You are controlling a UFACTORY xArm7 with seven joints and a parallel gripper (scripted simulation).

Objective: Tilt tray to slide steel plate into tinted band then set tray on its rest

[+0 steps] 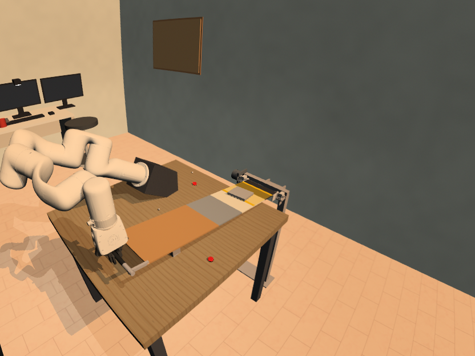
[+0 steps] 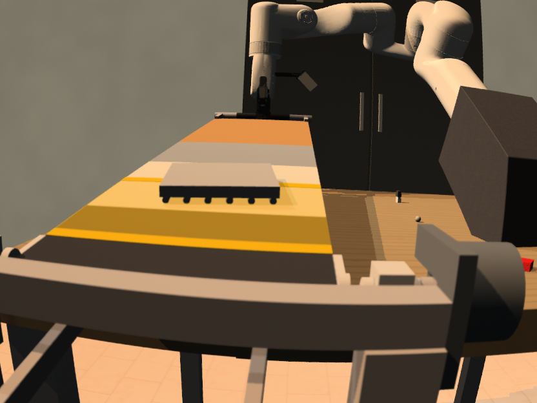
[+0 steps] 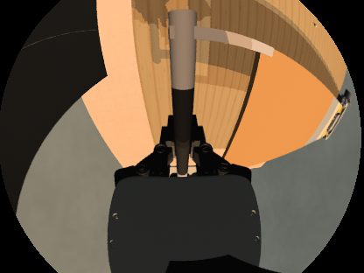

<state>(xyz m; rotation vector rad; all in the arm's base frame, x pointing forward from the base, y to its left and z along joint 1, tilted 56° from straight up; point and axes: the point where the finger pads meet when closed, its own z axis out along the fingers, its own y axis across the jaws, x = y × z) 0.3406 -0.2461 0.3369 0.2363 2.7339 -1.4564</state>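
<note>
The long tray [image 1: 180, 226] lies along the table, with orange, grey, cream and yellow zones. The steel plate [image 2: 219, 179] lies flat on the bed and also shows in the top view [image 1: 240, 192]. Its front part is in the tinted band [image 2: 203, 212] and its back part lies over the far solid line [image 2: 134, 179] onto the cream zone. It is well short of the near solid line [image 2: 190, 243]. My gripper [image 1: 113, 258] is shut on the tray's handle bar [image 1: 132, 266] at the orange end, as the wrist view shows [image 3: 182, 153].
The tray's pivot frame [image 1: 264, 183] stands at the table's far end. A dark block [image 1: 157, 178] sits beside the tray. Red markers [image 1: 210, 259] [image 1: 194, 183] and a small ball [image 2: 417, 218] lie on the table. A grey post [image 1: 176, 251] stands under the tray.
</note>
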